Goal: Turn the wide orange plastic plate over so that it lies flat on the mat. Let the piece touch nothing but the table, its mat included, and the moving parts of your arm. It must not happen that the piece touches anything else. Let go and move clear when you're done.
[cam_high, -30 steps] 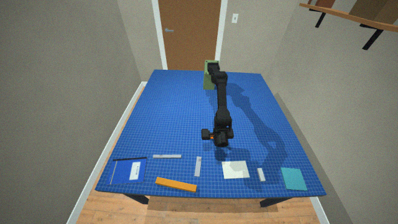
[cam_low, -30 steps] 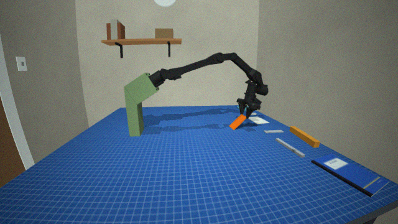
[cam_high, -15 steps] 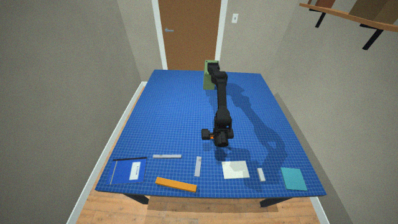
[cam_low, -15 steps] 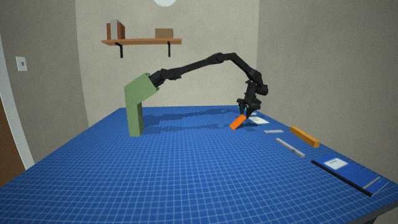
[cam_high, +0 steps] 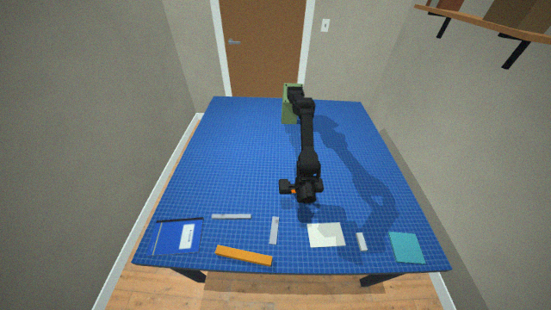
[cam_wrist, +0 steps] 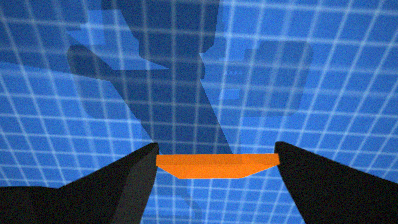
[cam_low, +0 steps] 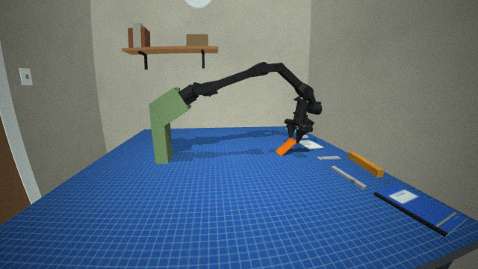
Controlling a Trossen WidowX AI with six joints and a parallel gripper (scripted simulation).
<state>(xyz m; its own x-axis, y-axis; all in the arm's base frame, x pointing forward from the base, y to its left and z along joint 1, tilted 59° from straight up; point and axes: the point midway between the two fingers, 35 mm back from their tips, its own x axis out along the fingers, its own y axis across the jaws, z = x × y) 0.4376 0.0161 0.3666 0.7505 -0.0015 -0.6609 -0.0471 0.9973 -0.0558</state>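
Note:
The wide orange plastic plate (cam_low: 285,147) (cam_wrist: 217,165) hangs tilted between my fingers, its upper end in the jaws and its lower end down near the blue mat (cam_low: 209,194) (cam_high: 241,155). In the wrist view it spans from one black finger to the other. In the top view only a small orange bit (cam_high: 293,190) shows beside the wrist. My gripper (cam_low: 297,137) (cam_wrist: 216,149) (cam_high: 302,195) is shut on the plate across its width, pointing down over the mat's right middle part. I cannot tell whether the plate's lower end touches the mat.
A long orange bar (cam_high: 244,255) (cam_low: 366,164), two grey strips (cam_high: 231,216) (cam_high: 274,230), a white plate (cam_high: 325,234), a small white block (cam_high: 362,241), a teal plate (cam_high: 406,247) and a blue notebook (cam_high: 176,237) (cam_low: 422,207) lie along the front edge. The green arm pedestal (cam_low: 164,127) stands at the back.

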